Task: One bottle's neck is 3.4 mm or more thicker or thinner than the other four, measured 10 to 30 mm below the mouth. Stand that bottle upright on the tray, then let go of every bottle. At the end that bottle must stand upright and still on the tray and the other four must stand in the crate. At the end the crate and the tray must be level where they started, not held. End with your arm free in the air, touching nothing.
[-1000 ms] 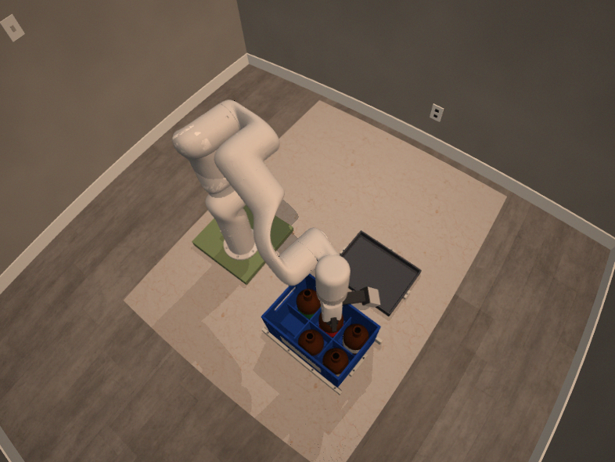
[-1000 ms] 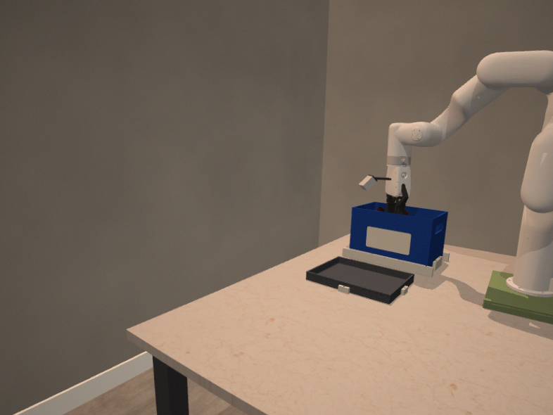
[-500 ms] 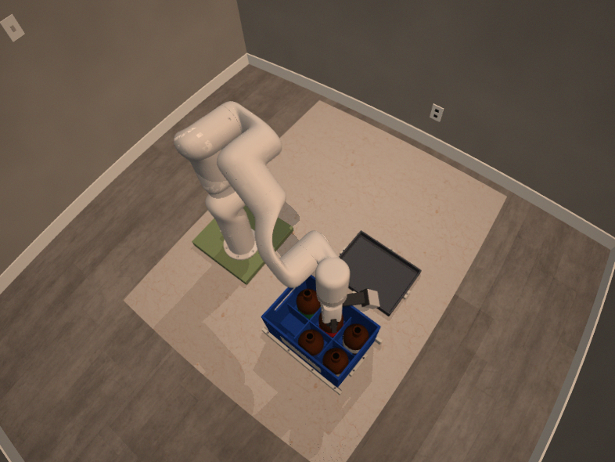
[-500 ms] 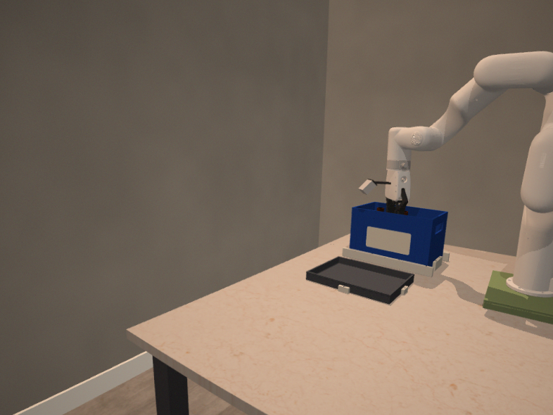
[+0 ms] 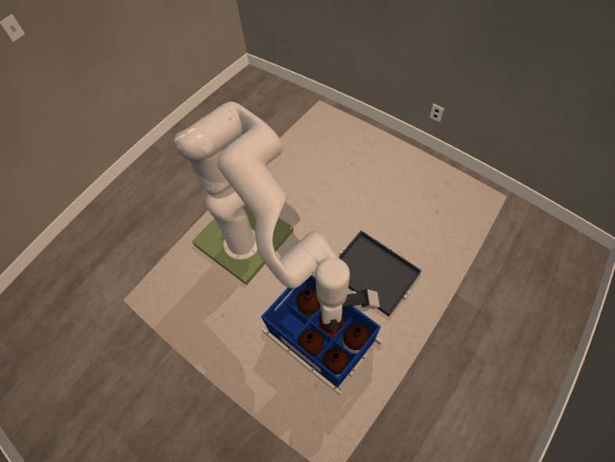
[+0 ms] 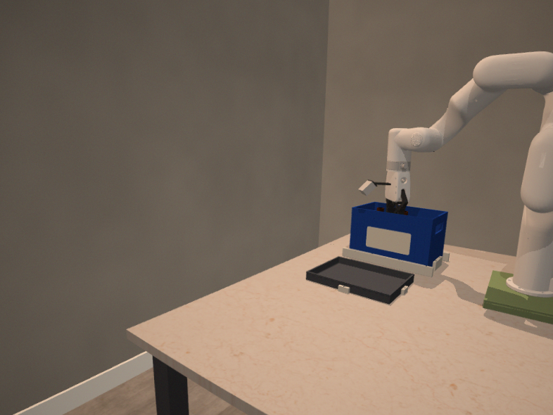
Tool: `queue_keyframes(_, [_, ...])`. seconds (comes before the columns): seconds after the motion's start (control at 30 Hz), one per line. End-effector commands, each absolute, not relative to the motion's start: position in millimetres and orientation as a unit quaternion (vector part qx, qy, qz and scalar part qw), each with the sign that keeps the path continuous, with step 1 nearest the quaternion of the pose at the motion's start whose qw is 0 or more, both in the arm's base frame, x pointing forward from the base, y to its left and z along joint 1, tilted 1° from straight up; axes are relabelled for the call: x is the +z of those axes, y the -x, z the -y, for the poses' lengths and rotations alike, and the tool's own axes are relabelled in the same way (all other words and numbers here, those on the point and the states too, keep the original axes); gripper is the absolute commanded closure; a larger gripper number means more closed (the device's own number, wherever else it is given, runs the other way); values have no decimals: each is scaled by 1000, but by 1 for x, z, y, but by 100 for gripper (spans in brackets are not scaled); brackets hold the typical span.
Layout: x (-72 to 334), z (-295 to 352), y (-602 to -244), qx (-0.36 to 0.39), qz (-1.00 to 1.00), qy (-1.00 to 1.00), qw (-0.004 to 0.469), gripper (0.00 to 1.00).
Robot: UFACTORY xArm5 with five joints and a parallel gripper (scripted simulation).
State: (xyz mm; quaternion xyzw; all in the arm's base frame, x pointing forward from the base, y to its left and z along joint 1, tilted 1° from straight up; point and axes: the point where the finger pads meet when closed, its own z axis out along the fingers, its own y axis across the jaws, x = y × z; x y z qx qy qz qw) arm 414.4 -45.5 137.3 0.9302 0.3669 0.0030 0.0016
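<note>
Exterior view: nearest on the worktop [image 6: 312,357] lies the dark tray [image 6: 357,292], with nothing seen on it. Just behind it stands the blue crate [image 6: 397,223], where five brown bottles are seen from the top view. The end effector [image 6: 395,206] is lowered at the crate's rim over the middle bottle [image 5: 325,325], fingers parted, nothing gripped.

From above, the arm's wrist covers the bottle [image 5: 329,325] in the middle of the crate [image 5: 278,325]; we see only a sliver of it. In the side view the crate wall hides every bottle body, and the arm [image 6: 533,179] runs off the right edge.
</note>
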Motion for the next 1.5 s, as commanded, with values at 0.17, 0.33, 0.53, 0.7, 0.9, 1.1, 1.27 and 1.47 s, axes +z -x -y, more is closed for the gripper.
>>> queue_keyframes(0.17, [139,46,-416,5,-367,-930,2,35])
queue_keyframes(0.33, [139,46,-416,5,-367,-930,2,100])
queue_keyframes(0.53, [139,46,-416,5,-367,-930,2,100])
queue_keyframes(0.7, [139,46,-416,5,-367,-930,2,100])
queue_keyframes(0.9, [139,46,-416,5,-367,-930,2,100])
queue_keyframes(1.1, [139,46,-416,5,-367,-930,2,100])
queue_keyframes(1.27, [139,46,-416,5,-367,-930,2,100])
queue_keyframes(1.47, [139,46,-416,5,-367,-930,2,100])
